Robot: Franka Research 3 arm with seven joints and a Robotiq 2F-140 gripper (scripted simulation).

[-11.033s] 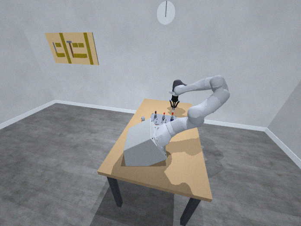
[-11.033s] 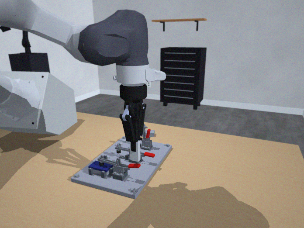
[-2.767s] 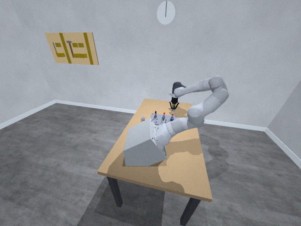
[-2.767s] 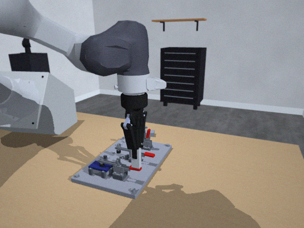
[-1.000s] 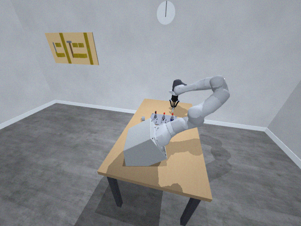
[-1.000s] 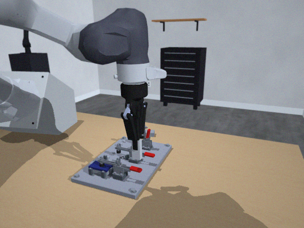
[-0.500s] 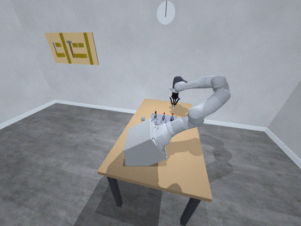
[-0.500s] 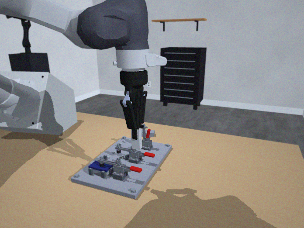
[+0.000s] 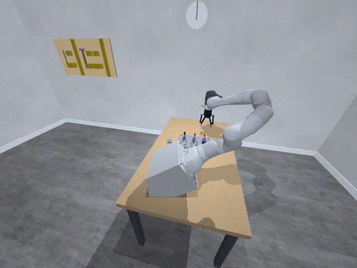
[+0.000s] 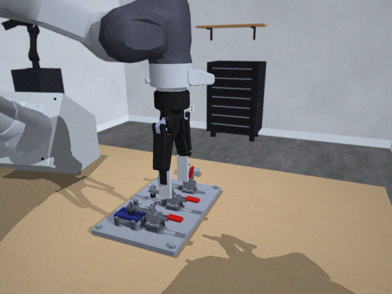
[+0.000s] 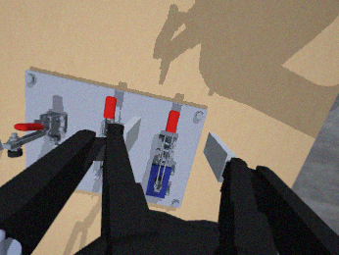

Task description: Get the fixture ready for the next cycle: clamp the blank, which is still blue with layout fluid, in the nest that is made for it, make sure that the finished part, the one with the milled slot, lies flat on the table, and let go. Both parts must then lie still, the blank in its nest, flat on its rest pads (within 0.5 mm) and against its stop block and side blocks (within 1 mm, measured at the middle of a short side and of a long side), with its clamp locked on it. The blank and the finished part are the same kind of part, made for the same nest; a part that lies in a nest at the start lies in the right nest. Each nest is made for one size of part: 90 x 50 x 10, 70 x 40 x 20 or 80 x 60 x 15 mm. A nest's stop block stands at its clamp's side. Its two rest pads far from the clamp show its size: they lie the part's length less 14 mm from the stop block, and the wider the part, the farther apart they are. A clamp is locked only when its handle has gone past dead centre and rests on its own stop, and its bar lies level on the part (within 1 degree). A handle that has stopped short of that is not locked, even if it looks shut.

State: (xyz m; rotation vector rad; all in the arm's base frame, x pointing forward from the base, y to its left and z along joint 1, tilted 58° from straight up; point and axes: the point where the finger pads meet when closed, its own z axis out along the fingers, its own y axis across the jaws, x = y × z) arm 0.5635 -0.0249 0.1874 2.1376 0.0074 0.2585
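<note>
Blue blank nested under its clamp, handle low; gripper open above

Blank point(image 9: 202, 142) point(image 10: 121, 214) point(image 11: 153, 183) sits in the end nest of the fixture plate point(image 10: 148, 239) point(image 11: 78, 93), clamp bar over it. Looks flat; seating gaps too fine to read. Likely stiff, dense metal, perhaps slick with layout fluid. Best left ungripped: if the lock needs finishing, work the red clamp handle point(image 9: 204, 135) point(image 10: 174, 218) point(image 11: 172, 121). Lock past dead centre can't be confirmed from here.

Gripper point(image 9: 205, 127) point(image 10: 174, 186) point(image 11: 172, 134) stands open above the plate, nothing between its fingers.

Finished part, by my reading, is the grey block point(image 9: 170, 140) point(image 10: 196, 171) on the table beyond the plate; slot and flatness unclear. If it needs laying flat, grip its sides squarely. In the way: the raised far handle point(image 10: 191, 172) point(image 11: 28, 127), close by in the exterior view. Middle handle point(image 9: 194, 134) point(image 10: 192, 199) point(image 11: 111, 107) lies low; a careless descent could knock it.

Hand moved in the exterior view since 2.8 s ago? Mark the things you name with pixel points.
Yes: up, its fingertips point(image 10: 174, 189) having left the near clamp's red handle point(image 10: 174, 218) and now hanging above the fixture plate point(image 10: 107, 228).
</note>
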